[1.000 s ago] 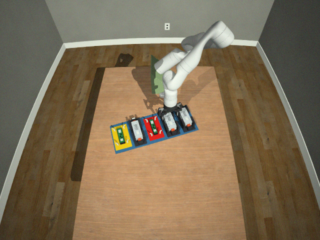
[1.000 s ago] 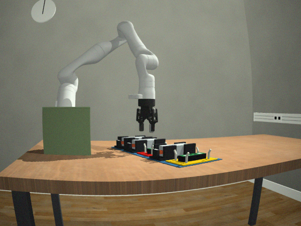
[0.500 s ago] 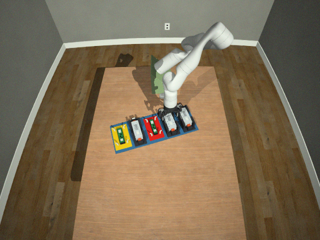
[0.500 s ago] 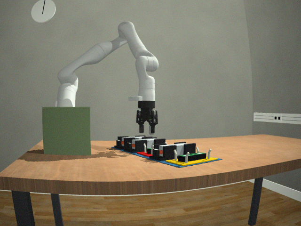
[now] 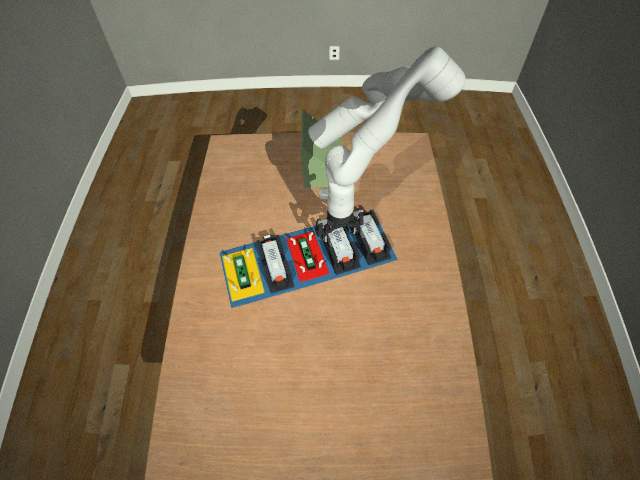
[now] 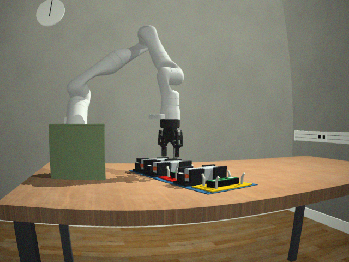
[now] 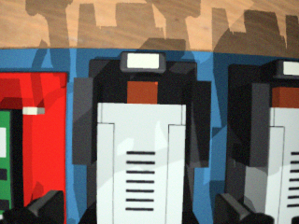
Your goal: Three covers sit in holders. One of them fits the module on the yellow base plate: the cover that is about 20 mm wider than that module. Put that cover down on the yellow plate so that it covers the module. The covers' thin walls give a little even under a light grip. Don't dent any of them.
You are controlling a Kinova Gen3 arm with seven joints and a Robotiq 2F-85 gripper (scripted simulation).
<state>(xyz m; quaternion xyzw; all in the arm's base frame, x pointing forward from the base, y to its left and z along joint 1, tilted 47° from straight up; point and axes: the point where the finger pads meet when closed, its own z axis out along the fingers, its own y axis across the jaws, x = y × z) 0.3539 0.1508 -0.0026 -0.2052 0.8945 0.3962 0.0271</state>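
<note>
A blue mat holds a yellow plate (image 5: 241,272) with a green module (image 5: 240,270) at its left end. Three white covers sit in black holders: the left cover (image 5: 275,259), the middle cover (image 5: 341,246) and the right cover (image 5: 373,236). My gripper (image 5: 338,227) is open and empty. It hangs just above the far end of the middle cover, pointing straight down. In the wrist view the two fingertips stand wide on either side of the middle cover (image 7: 140,163), and the gripper (image 7: 140,212) touches nothing. The right cover (image 7: 285,159) shows at the edge. The side view shows the gripper (image 6: 170,153) a little above the holders.
A red plate (image 5: 308,253) with a second green module lies between the left and middle covers. White pegs stand at the corners of the yellow plate (image 6: 225,186). A tall green box (image 6: 77,151) stands by the arm's base at the table's back.
</note>
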